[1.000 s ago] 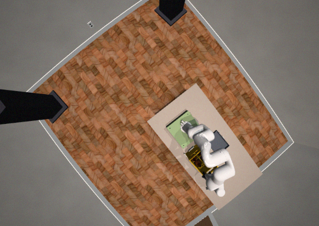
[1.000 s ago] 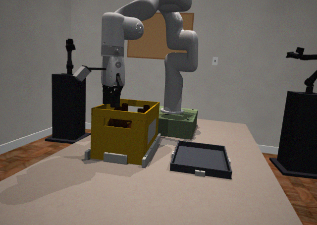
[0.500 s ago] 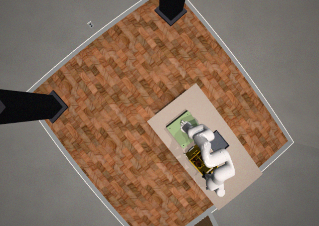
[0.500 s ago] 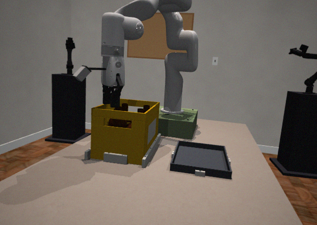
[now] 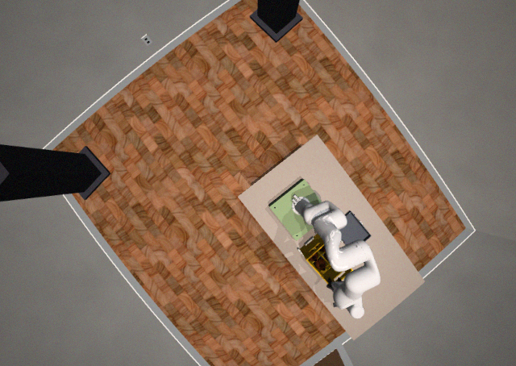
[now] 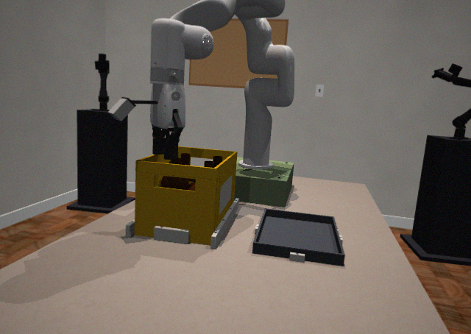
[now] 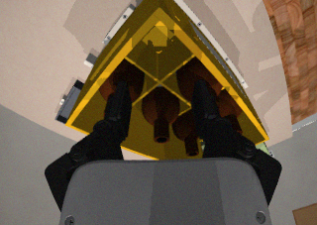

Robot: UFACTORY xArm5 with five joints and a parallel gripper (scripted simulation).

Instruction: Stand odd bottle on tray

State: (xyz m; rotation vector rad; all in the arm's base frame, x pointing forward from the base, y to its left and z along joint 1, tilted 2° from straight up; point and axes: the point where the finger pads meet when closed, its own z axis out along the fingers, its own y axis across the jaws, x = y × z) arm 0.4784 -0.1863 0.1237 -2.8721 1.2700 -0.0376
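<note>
The yellow crate (image 5: 312, 249) (image 6: 174, 214) (image 7: 74, 120) stands level between grey guide blocks. In the wrist view brown bottles are inside: one (image 7: 160, 108) in the middle, one (image 7: 191, 145) nearer, one (image 7: 135, 78) behind the left finger, others partly hidden at the right. Necks (image 6: 185, 158) (image 6: 217, 160) show above the rim in the exterior view. My gripper (image 6: 165, 155) (image 7: 160, 91) points down at the crate's top, fingers partly open, with no bottle seen held between them. The dark tray (image 5: 354, 229) (image 6: 274, 249) lies level and empty. Neck thicknesses cannot be told apart.
The green base block (image 5: 287, 220) (image 6: 262, 187) carries the arm behind the crate. Grey blocks (image 6: 171, 235) (image 6: 296, 257) sit against the crate and the tray. The crate's walls and dividers (image 7: 178, 66) surround the bottles. Black pedestals (image 6: 101, 159) (image 6: 441, 193) stand off the table.
</note>
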